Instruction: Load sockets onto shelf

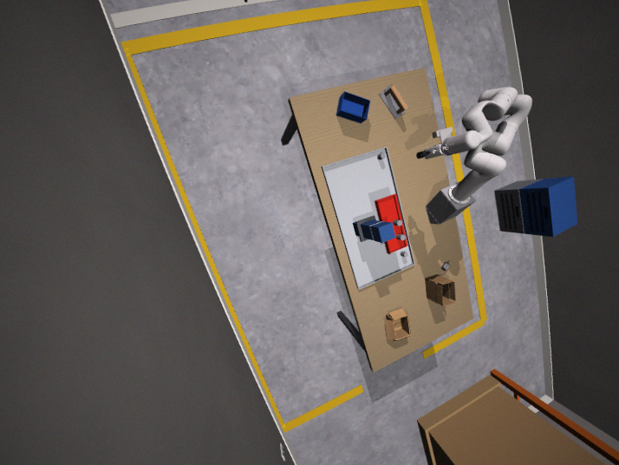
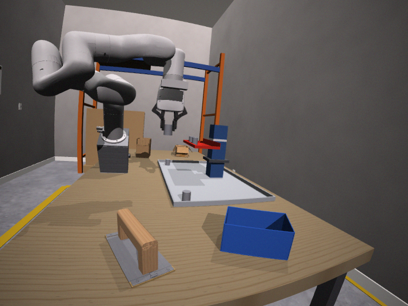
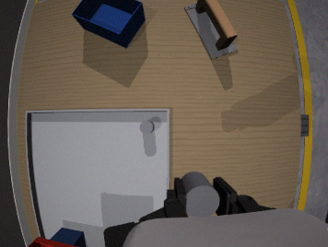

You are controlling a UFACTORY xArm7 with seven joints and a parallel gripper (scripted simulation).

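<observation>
Wooden surface (image 2: pixel 82 210) carries a grey tray (image 2: pixel 230 194) with a blue post (image 2: pixel 215 154). Red shelf (image 2: pixel 201 144) sits at the white band (image 2: pixel 218 140), two sockets (image 2: pixel 193 139) on it. Gripper (image 2: pixel 168 127) hangs high above the surface, fingers (image 2: pixel 162 123) clamped on a grey socket (image 2: pixel 168 129).

Arm (image 2: pixel 99 56): smooth, rounded, pale grey links joined by faint seams, rising from a flanged ring with small bolts atop a dark grey box pedestal (image 2: pixel 112 157). Wrist: a light grey housing with a darker band, ending in the gripper (image 2: pixel 168 124), whose black linkage fingers (image 2: pixel 162 122) fork downward. From the wrist view, the housing shows as a flat grey plate with one round screw.
</observation>
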